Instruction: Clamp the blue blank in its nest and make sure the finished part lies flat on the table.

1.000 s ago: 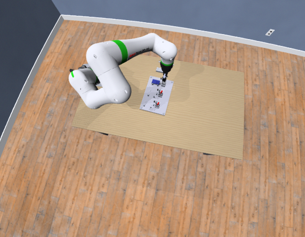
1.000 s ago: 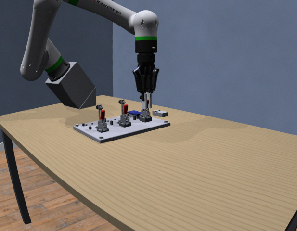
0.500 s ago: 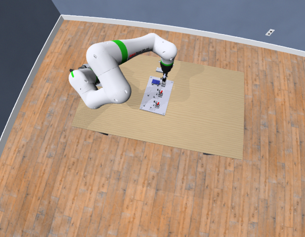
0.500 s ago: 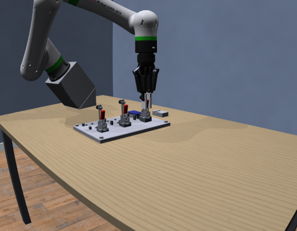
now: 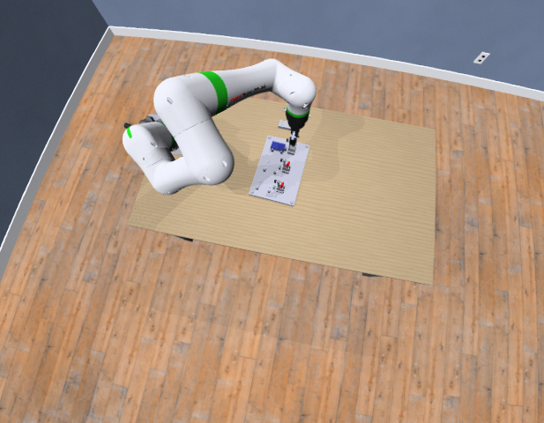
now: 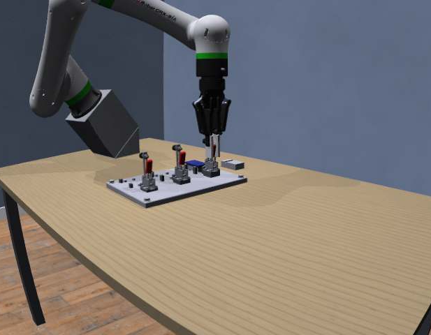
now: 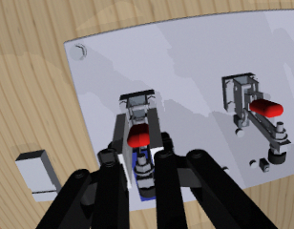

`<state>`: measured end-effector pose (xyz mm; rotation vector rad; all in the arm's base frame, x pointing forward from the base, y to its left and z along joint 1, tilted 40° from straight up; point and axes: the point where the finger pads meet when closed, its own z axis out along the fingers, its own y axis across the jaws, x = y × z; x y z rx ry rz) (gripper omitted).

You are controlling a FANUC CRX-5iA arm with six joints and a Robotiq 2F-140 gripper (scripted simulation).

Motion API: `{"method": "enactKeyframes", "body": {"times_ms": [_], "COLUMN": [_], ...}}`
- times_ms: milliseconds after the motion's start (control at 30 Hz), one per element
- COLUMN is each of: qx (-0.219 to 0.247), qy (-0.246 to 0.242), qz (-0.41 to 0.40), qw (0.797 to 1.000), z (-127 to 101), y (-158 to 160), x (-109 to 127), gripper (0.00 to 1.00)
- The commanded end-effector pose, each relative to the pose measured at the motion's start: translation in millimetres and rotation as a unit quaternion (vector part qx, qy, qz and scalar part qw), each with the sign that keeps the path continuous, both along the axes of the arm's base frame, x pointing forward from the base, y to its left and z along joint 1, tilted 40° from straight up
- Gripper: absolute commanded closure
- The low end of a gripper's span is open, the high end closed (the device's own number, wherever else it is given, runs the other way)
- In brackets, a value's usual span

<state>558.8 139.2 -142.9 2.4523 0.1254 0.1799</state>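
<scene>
The grey fixture plate lies on the table with three toggle clamps. The blue blank lies in the nest at the plate's far end; it also shows in the top view. My gripper comes straight down over that nest's clamp and is shut on its red handle, which stands upright between the fingers. The grey finished part lies flat on the table just beyond the plate; it also shows at the left of the wrist view.
The other two clamps stand open with red handles upright over empty nests. The arm's grey base block stands at the table's far left. The arm's elbow hangs over the table's left side.
</scene>
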Motion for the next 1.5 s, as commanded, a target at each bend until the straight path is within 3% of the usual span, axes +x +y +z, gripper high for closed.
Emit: {"method": "enactKeyframes", "body": {"times_ms": [0, 1467], "qx": [0.0, 0.0], "qy": [0.0, 0.0], "qz": [0.0, 0.0], "qw": [1.0, 1.0], "z": [0.0, 1.0], "y": [0.2, 1.5], "x": [0.1, 9.3], "gripper": [1.0, 1.0]}}
